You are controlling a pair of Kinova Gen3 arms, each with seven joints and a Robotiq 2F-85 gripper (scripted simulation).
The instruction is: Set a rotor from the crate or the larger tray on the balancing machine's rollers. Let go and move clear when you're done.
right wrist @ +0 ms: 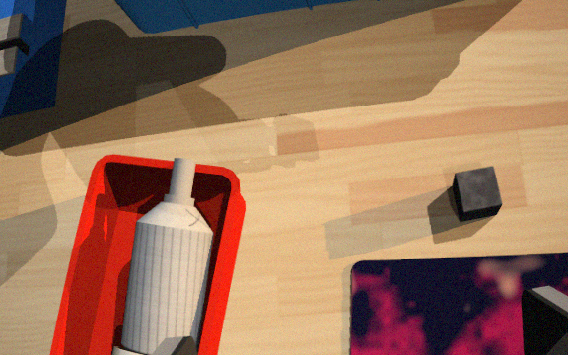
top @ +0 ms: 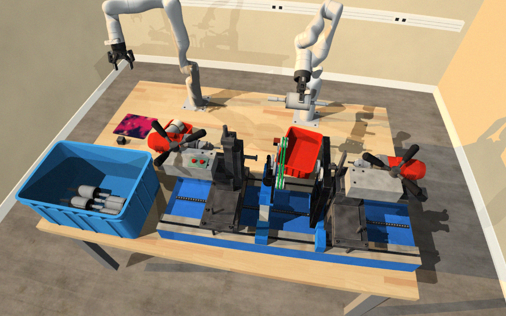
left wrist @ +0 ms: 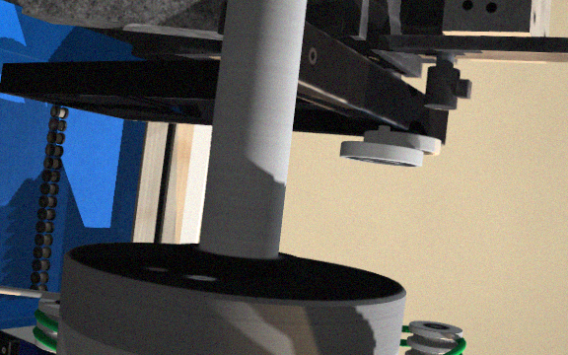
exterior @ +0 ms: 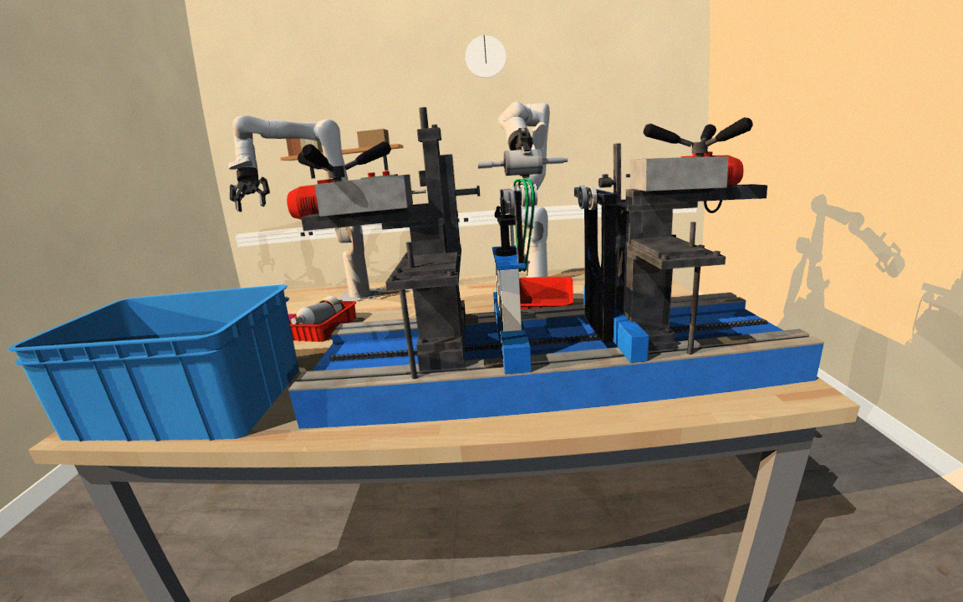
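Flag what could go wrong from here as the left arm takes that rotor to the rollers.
The left gripper grips the rotor by its thick body, so its long shaft ends might knock the green belts.
If lowered tilted, one end could miss the rollers and the rotor might drop.

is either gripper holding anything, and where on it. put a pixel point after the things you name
The left gripper (top: 301, 98) (exterior: 522, 148) holds a rotor (top: 294, 101) (exterior: 523, 163) by its thick middle drum; the right gripper (top: 124, 67) (exterior: 250, 205) is open and holds nothing.
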